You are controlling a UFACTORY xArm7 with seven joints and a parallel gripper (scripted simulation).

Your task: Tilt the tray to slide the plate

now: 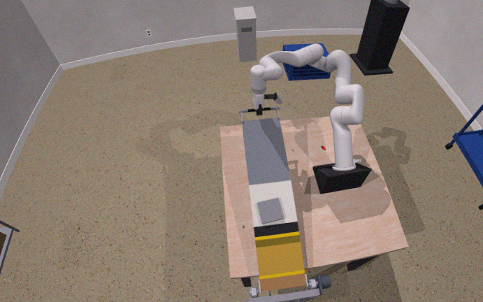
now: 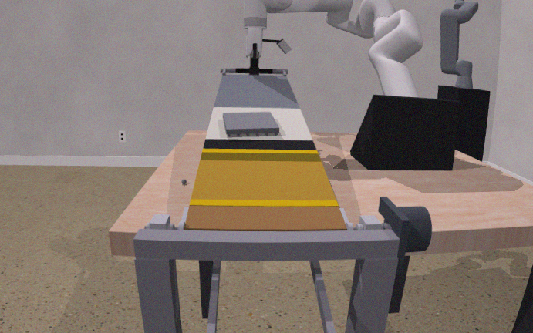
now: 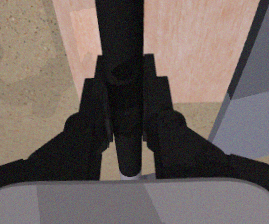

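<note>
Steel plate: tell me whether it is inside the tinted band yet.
No, the steel plate lies on the white section, short of the black stripe and the tinted band.

The tray (image 1: pixel 264 149) lies lengthwise along the tabletop (image 1: pixel 348 225), to the left of the arm's pedestal (image 1: pixel 363 176) as the top view shows it. Its far end overhangs the tabletop's edge, where the end effector (image 1: pixel 259 111) grips the tray's handle bar (image 1: pixel 270 108). Its near end sits on a stand (image 2: pixel 259 244) in front of the tabletop. The steel plate (image 1: pixel 270 210) lies flat on the tray's bed, behind the tinted band (image 1: pixel 279 254) and apart from the band's nearer solid line (image 1: pixel 277 235). The second solid line (image 1: pixel 282 274) lies beyond the band, toward the stand.
</note>
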